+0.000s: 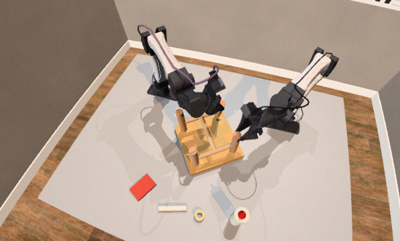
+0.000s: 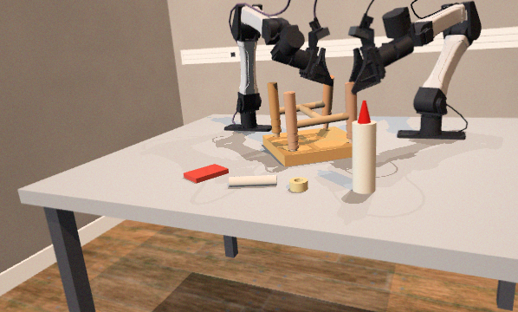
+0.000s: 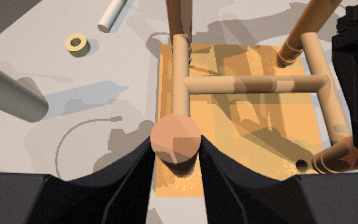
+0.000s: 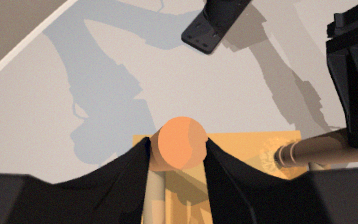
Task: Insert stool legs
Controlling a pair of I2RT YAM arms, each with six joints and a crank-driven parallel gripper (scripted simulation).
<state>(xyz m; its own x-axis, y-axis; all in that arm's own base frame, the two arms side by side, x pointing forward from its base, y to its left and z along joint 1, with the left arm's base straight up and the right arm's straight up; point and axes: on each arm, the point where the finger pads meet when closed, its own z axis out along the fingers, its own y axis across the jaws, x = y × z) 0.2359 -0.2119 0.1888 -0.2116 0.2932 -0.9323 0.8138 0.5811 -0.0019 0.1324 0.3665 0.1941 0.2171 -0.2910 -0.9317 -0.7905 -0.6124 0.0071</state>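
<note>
The upside-down stool's seat (image 1: pixel 220 165) (image 2: pixel 320 158) (image 3: pixel 260 115) lies on the table with four legs standing over it. My left gripper (image 1: pixel 237 136) (image 2: pixel 353 87) (image 3: pixel 177 138) is shut on the front right leg (image 1: pixel 235 144) (image 2: pixel 351 101) near its top. My right gripper (image 4: pixel 176 139) is shut on the back right leg (image 4: pixel 182 137) (image 2: pixel 327 97) near its top. An open socket (image 3: pixel 301 165) shows beside that leg's lower end. The front left leg (image 1: pixel 194 156) (image 2: pixel 290 117) and back left leg (image 1: pixel 181 120) (image 2: pixel 274 104) are ungripped. Exact seating depths are unclear.
Crossbars (image 1: pixel 207 132) join the legs. A glue bottle (image 2: pixel 364 160) (image 1: pixel 237 219) stands in front. A tape roll (image 1: pixel 199 218) (image 2: pixel 298 185), a white cylinder (image 1: pixel 172 208) (image 2: pixel 252 180) and a red block (image 1: pixel 142 187) (image 2: pixel 206 173) lie nearby. Both grippers are close together.
</note>
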